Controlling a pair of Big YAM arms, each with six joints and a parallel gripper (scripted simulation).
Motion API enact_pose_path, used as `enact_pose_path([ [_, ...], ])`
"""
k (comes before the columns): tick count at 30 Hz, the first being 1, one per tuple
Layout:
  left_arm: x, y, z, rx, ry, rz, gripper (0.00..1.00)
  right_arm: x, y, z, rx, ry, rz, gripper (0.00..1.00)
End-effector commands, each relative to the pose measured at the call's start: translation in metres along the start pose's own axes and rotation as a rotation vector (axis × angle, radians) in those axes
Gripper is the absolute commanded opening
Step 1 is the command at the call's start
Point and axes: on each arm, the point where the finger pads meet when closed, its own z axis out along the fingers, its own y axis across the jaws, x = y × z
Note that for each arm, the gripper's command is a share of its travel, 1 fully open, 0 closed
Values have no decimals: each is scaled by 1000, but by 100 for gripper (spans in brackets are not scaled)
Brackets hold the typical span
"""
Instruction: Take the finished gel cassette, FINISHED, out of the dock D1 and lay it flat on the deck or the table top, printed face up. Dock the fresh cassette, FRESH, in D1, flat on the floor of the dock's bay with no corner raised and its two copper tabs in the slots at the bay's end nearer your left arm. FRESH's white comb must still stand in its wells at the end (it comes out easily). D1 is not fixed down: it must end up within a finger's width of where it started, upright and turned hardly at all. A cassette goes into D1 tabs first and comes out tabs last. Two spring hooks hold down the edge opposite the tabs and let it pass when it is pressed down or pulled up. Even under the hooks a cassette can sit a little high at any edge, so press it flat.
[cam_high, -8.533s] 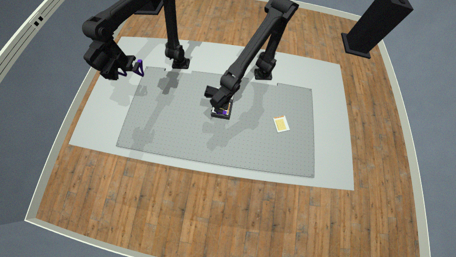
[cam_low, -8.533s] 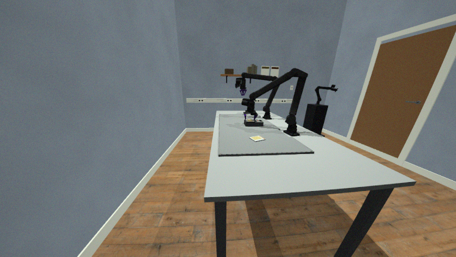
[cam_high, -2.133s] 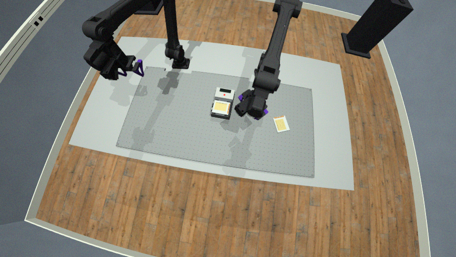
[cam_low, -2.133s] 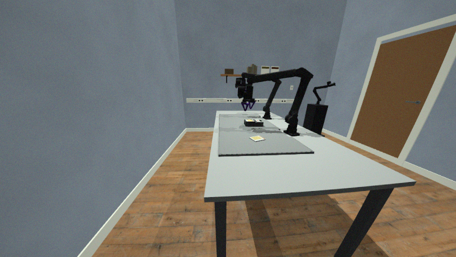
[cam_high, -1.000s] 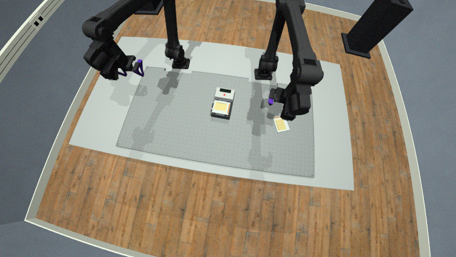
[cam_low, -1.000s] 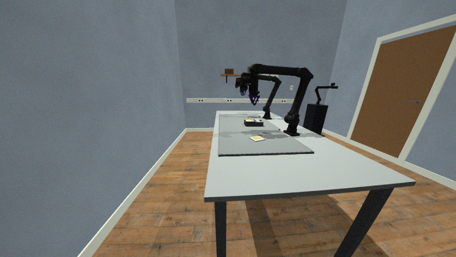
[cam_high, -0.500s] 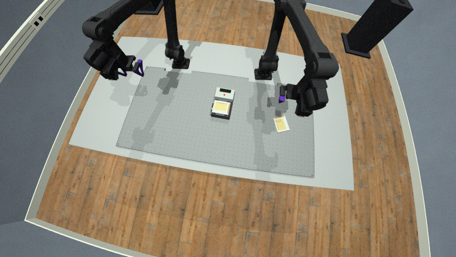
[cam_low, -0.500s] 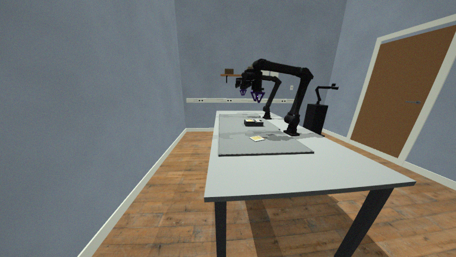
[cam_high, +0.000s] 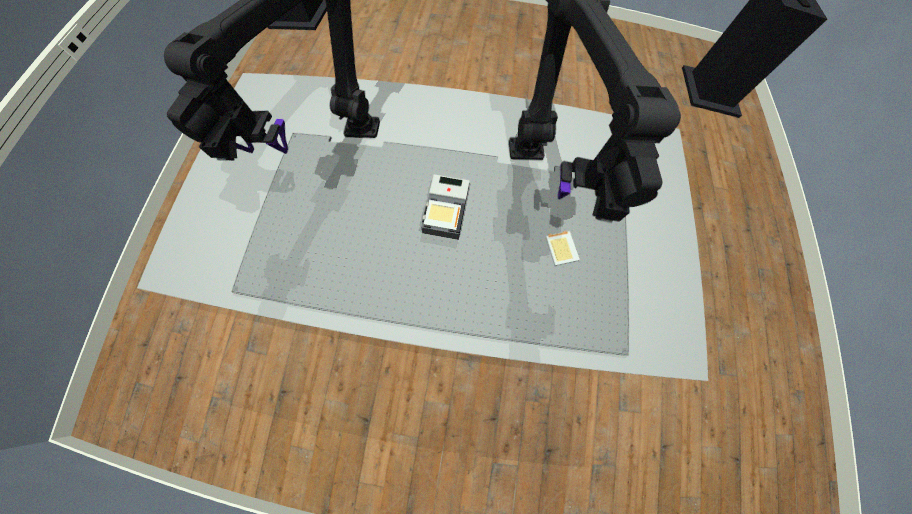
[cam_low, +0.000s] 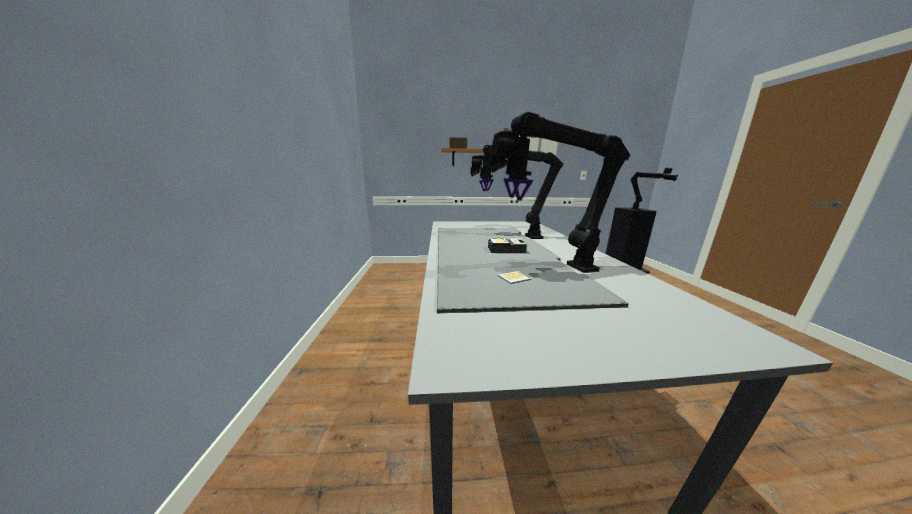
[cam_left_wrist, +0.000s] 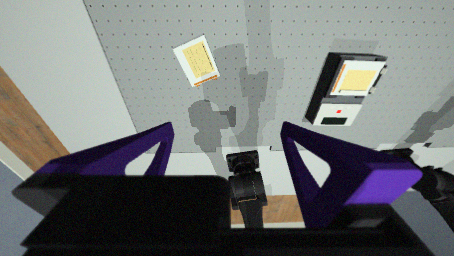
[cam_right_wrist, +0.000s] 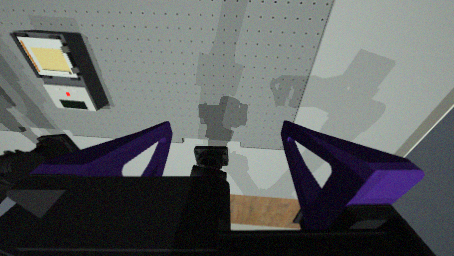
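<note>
One gel cassette (cam_high: 442, 214) (cam_low: 498, 240) (cam_left_wrist: 357, 79) (cam_right_wrist: 51, 56) sits in the bay of the dock D1 (cam_high: 437, 191) (cam_low: 516, 249) (cam_left_wrist: 320, 85) (cam_right_wrist: 92, 75), its orange strip toward the left arm's side and the opposite edge by the spring hooks (cam_left_wrist: 372, 90) (cam_right_wrist: 75, 70). That orientation suits tabs in their slots and hooks holding the other edge. A second cassette (cam_high: 562, 248) (cam_low: 514, 277) (cam_left_wrist: 198, 62) lies on the deck (cam_high: 383, 280) (cam_low: 472, 293) (cam_left_wrist: 145, 40) (cam_right_wrist: 150, 50), seemingly flat and face up, turned askew, well apart from the dock. The names are too small to read and I cannot make out a comb, so which is FRESH and which FINISHED stays unsettled, as does whether every docked corner is down.

The left gripper (cam_high: 574, 192) (cam_low: 517, 191) (cam_left_wrist: 227, 127) and right gripper (cam_high: 268, 151) (cam_low: 486, 186) (cam_right_wrist: 226, 127) hang high, jaws spread fully and holding nothing, which leaves the pieces undisturbed. If FINISHED is docked, its hooked edge needs lifting first; if FRESH is, perhaps only a flat press, with care for the comb and the loose dock.

Both cassettes are thin white rectangles around yellow panels; D1 is a dark block with a pale, smooth control face. The deck is grey and dotted with holes, on a plain pale tabletop (cam_high: 191, 255) (cam_low: 574, 344) (cam_left_wrist: 95, 85) (cam_right_wrist: 400, 30). The purple fingers are open triangles.
</note>
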Motion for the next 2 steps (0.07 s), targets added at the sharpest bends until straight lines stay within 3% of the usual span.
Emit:
enact_pose_path([
  [1, -4, 2, -4, -1, -23, 4, 100, -10, -5, -20, 3, -14, 19, 100],
  [2, -4, 2, -4, -1, -23, 4, 100, -10, -5, -20, 3, -14, 19, 100],
])
